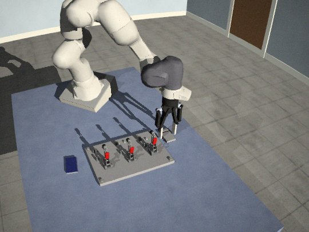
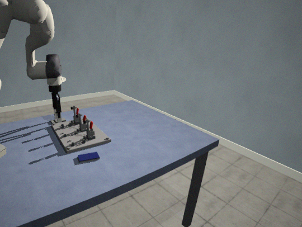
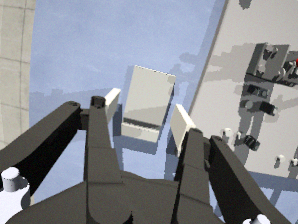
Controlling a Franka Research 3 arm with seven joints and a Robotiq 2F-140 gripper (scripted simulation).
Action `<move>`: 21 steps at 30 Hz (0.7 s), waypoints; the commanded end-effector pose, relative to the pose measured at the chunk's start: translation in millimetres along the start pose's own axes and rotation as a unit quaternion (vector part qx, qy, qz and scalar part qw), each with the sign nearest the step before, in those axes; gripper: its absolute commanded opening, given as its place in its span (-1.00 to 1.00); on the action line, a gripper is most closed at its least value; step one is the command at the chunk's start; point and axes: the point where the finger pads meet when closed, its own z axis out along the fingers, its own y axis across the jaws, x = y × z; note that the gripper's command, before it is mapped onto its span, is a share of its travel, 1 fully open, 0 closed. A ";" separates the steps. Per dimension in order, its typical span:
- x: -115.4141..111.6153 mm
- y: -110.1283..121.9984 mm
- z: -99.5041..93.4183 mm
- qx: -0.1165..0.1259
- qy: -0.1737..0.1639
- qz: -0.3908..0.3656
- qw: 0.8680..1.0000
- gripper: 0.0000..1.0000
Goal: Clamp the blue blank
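The finished part [image 1: 170,139] [image 2: 56,121] [image 3: 150,95], grey with a milled slot near one end, lies flat on the table beside the fixture plate [image 1: 137,171] [image 3: 250,25]. My gripper [image 1: 167,135] [image 2: 57,118] [image 3: 145,107] is open, its fingers low on either side of the part, with gaps visible in the wrist view. The blue blank [image 1: 71,164] [image 2: 88,157] lies flat on the table at the plate's other end. Three clamps with red handles [image 1: 107,155] [image 1: 131,150] [image 1: 154,141] have their bars raised. No part lies in the nests.
The raised clamp nearest my gripper stands close to it, with its red handle [image 2: 78,111]. Small blocks and pads stick up from the plate. The table edge is near the finished part, on the side away from the plate. The robot base [image 1: 86,100] stands behind the plate.
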 end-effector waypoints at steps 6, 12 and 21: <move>0.6 -0.1 0.2 0.001 0.001 0.001 1.000 -0.06; 0.6 -0.1 0.2 0.001 0.001 0.001 1.000 -0.06; 0.6 0.0 -24.4 0.001 0.001 0.001 1.000 -0.06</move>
